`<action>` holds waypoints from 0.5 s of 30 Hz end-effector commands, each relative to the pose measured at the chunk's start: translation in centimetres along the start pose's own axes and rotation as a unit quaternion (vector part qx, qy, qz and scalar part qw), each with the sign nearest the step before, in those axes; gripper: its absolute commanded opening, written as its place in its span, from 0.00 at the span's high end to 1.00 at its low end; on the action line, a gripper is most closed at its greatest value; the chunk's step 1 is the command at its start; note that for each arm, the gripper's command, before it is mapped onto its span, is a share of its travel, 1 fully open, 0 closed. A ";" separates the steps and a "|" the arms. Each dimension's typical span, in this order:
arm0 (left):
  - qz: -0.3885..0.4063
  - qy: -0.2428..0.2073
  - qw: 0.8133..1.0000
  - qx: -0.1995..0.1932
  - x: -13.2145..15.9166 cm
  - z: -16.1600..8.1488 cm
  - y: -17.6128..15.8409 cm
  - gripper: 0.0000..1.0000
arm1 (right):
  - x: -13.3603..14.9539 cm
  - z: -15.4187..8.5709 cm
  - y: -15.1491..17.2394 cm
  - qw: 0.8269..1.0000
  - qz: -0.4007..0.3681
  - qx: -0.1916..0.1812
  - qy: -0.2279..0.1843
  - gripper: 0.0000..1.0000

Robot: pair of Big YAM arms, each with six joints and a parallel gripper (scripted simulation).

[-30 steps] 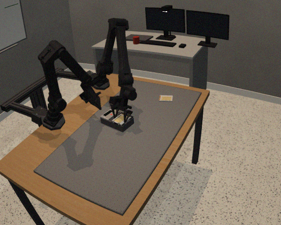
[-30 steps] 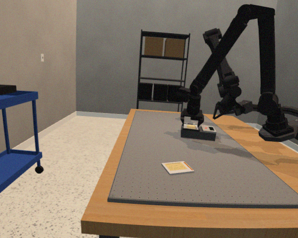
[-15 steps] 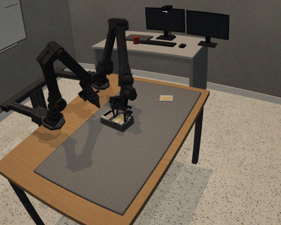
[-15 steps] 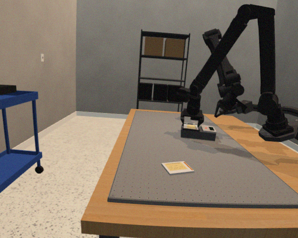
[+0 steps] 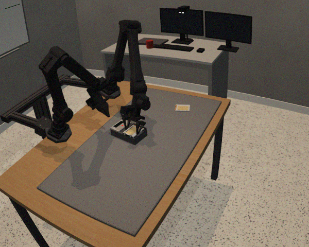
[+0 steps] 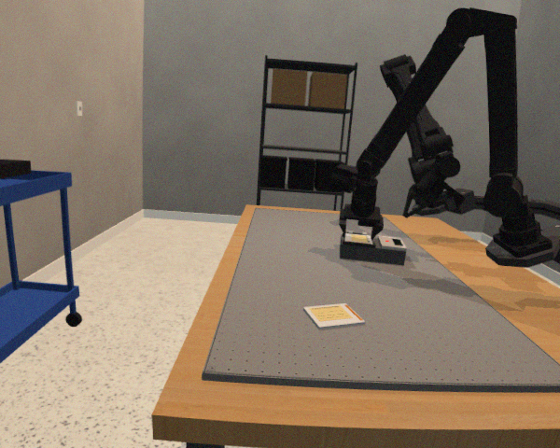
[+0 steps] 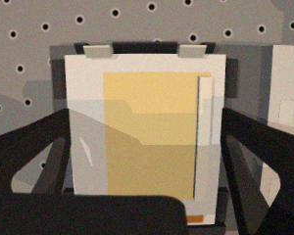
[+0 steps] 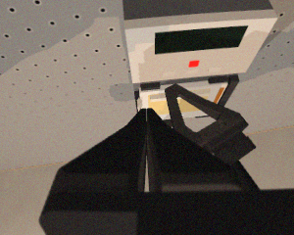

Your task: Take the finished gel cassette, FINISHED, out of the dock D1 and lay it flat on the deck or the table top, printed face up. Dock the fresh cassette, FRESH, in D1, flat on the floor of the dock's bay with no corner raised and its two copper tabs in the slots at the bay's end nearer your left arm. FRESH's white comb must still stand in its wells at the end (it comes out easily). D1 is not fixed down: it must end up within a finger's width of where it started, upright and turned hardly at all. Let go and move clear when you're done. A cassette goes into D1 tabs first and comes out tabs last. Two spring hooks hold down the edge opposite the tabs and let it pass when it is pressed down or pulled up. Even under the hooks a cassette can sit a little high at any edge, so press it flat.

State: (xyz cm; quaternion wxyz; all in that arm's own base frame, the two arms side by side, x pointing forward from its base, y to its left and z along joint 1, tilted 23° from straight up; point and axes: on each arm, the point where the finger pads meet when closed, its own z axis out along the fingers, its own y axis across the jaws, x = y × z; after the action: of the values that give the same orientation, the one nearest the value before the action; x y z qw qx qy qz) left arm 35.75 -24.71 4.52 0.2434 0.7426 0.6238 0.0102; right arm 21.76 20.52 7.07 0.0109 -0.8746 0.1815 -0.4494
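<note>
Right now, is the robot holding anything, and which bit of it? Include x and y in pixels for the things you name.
The fresh cassette (image 5: 130, 130) (image 6: 358, 238) (image 7: 149, 137) (image 8: 159, 105), by its two side edges, in the left pincer (image 5: 132, 129) (image 6: 359, 233) (image 7: 145, 117) (image 8: 168, 104). The right pincer (image 5: 108, 116) (image 6: 405, 214) (image 8: 146, 117) holds nothing.

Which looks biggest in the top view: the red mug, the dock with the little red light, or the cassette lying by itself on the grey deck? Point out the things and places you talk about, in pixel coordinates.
1. Dock (image 5: 122, 137) (image 6: 371, 253) (image 8: 201, 46)
2. Cassette lying alone (image 5: 182, 107) (image 6: 333, 315)
3. Red mug (image 5: 149, 43)
</note>
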 end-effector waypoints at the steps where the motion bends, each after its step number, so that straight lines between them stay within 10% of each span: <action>1: -0.001 0.007 1.000 -0.001 0.0 -0.2 0.2 1.00 | 1.1 -1.6 -2.6 0.999 0.025 0.021 0.001 1.00; 15: -0.001 0.007 1.000 -0.001 0.0 -0.2 0.2 1.00 | 1.6 -2.6 -2.7 1.000 0.023 0.022 0.000 1.00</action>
State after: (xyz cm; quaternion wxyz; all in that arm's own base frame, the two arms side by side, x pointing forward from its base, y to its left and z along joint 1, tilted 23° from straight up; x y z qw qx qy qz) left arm 35.75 -24.71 4.52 0.2434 0.7426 0.6238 0.0102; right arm 21.34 20.50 7.87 0.0086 -0.8752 0.1803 -0.4489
